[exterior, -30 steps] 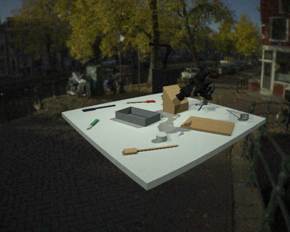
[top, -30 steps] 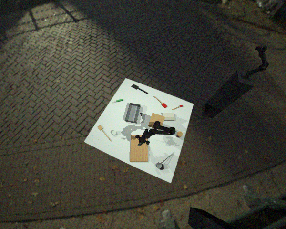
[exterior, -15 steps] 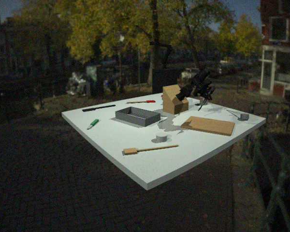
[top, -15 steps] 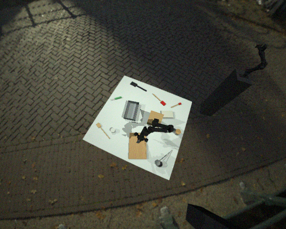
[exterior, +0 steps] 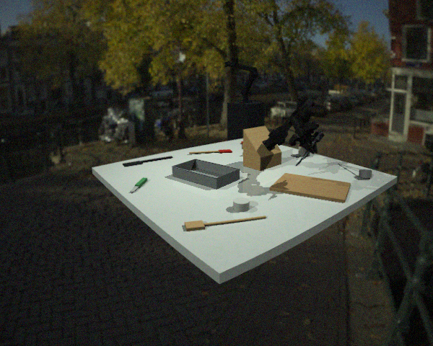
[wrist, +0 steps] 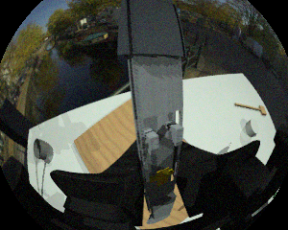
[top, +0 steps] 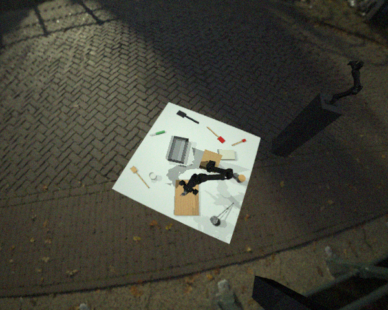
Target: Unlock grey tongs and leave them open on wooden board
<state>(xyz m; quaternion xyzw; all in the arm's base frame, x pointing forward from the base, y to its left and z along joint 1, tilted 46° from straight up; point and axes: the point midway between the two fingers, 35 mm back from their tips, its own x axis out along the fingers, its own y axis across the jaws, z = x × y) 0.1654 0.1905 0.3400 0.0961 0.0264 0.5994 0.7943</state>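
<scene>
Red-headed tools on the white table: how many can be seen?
2. A red spatula lies near the far edge; a smaller red-tipped stick lies beside it, toward the corner. More may be hidden behind the arm.

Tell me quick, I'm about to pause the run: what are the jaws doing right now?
Gripper: closed on the grey tongs, held in the air above the wooden board.
</scene>
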